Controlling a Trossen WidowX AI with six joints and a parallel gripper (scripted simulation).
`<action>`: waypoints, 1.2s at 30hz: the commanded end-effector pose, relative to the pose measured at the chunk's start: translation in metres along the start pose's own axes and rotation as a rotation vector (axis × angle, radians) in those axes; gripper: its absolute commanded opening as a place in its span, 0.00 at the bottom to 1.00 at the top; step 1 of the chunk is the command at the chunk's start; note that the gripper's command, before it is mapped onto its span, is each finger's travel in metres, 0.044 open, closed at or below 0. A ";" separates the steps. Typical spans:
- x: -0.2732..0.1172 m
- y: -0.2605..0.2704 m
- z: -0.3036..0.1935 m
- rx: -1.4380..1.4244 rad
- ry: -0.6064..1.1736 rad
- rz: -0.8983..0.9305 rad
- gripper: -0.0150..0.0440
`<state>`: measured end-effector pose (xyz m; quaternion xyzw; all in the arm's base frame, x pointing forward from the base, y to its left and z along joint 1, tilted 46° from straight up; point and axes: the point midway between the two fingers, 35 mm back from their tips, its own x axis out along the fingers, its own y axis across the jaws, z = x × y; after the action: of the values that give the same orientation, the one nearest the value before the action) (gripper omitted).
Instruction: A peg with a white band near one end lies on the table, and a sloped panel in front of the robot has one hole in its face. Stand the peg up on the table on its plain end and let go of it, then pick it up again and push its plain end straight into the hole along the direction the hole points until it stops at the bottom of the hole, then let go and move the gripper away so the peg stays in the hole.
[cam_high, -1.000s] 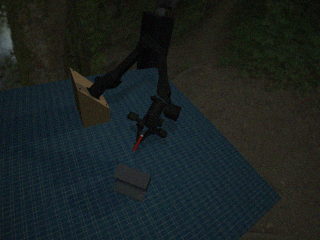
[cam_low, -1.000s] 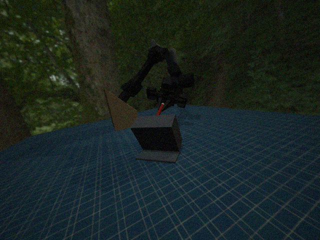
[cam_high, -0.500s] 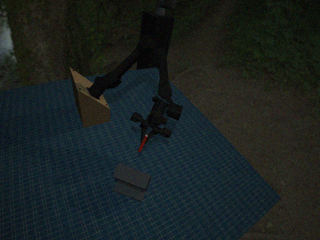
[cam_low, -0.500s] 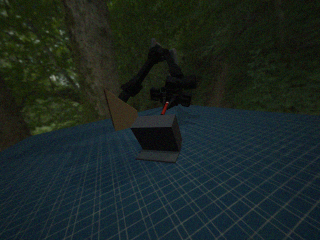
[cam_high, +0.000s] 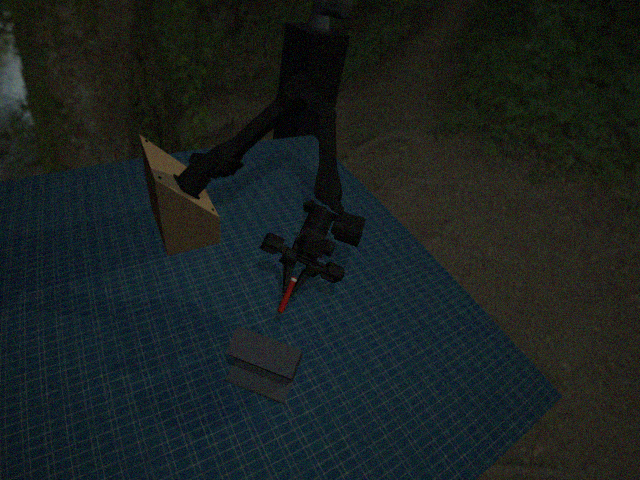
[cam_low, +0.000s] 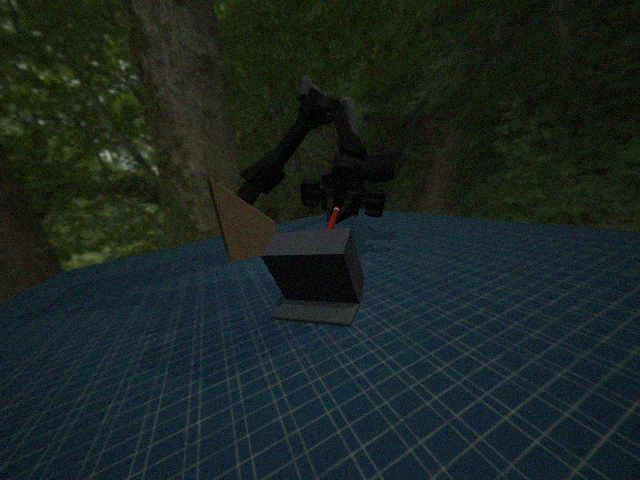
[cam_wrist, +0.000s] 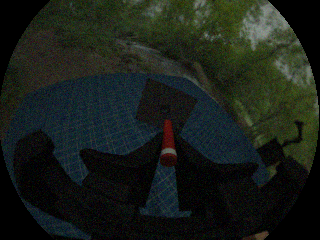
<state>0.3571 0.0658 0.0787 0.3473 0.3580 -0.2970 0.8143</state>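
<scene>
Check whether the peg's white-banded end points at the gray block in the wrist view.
No, the plain end of the peg points toward the block.

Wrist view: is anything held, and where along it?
The gripper holds the red cylindrical peg with a white band, seemingly near its banded end; the exact contact spot is too dark to tell.

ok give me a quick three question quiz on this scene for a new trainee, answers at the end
1. Multiple choice: what is the gripper holding?
a) a block
b) the red peg
c) nothing

2. True or false: the peg is already in the hole of the gray panel.

3. Fill in the blank: the band near one end of the peg is ____.

Key: 1 b; 2 false; 3 white
</scene>
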 end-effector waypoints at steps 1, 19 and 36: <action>0.007 0.001 0.002 0.001 -0.016 0.000 0.25; 0.030 0.005 0.005 0.017 -0.051 0.013 0.25; 0.046 0.006 0.005 0.022 -0.058 0.015 0.25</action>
<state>0.3862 0.0568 0.0503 0.3521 0.3290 -0.3037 0.8219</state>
